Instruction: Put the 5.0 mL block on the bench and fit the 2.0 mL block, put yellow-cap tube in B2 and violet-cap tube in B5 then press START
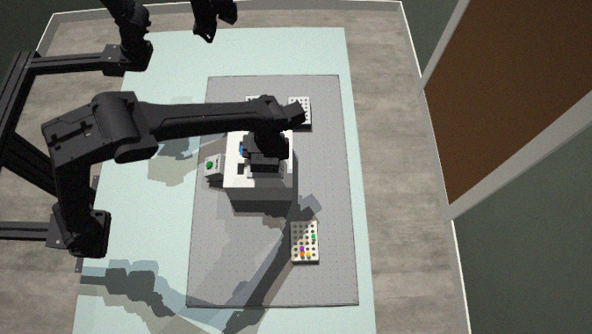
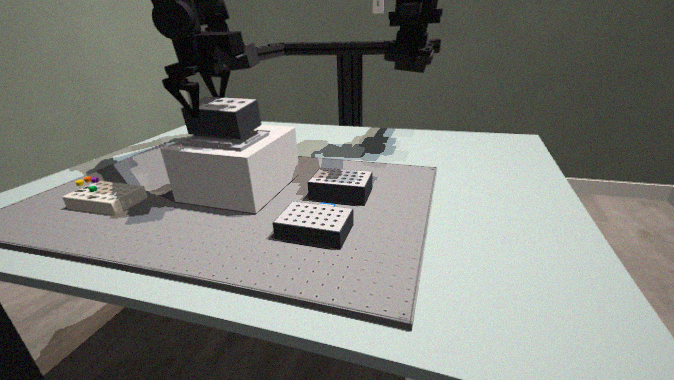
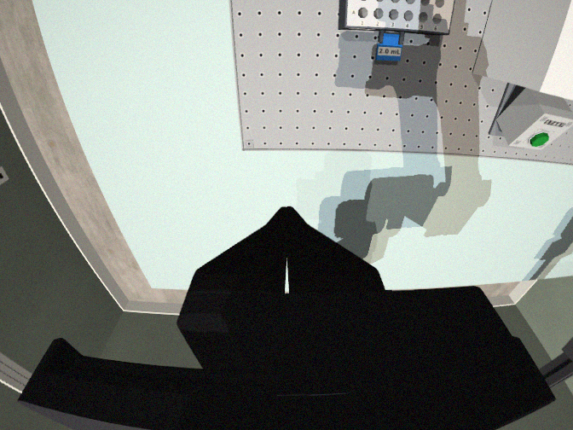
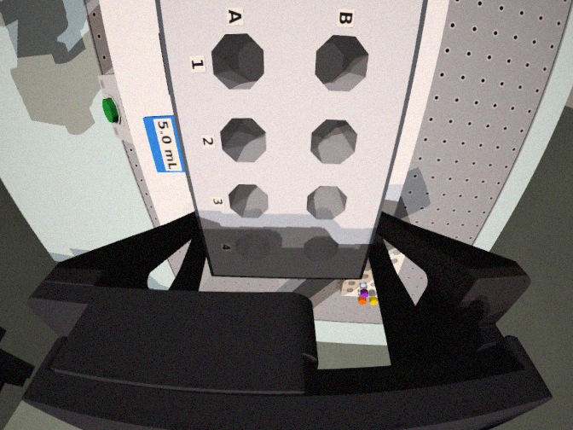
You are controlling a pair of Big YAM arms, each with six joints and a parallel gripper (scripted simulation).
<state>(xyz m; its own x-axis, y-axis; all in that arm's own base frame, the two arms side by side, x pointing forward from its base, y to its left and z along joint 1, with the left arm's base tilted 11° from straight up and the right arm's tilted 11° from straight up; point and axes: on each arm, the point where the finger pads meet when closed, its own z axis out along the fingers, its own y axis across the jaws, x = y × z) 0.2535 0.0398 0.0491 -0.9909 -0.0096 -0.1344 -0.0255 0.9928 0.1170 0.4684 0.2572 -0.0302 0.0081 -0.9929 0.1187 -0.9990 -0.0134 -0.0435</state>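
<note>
- Top: reaching over the mixer with the right gripper, mostly hiding the 5.0 mL block.
- Exterior: seemingly in step 1, with that block above the mixer's plate; cannot tell whether clear of the rear lip. Probably needs drawing forward and up, then setting on the bench.
- Left wrist: left gripper closed on nothing, well apart from the 2.0 mL block.
- Right wrist: clamped across the 5.0 mL block near column 4, between both fingers.
</note>
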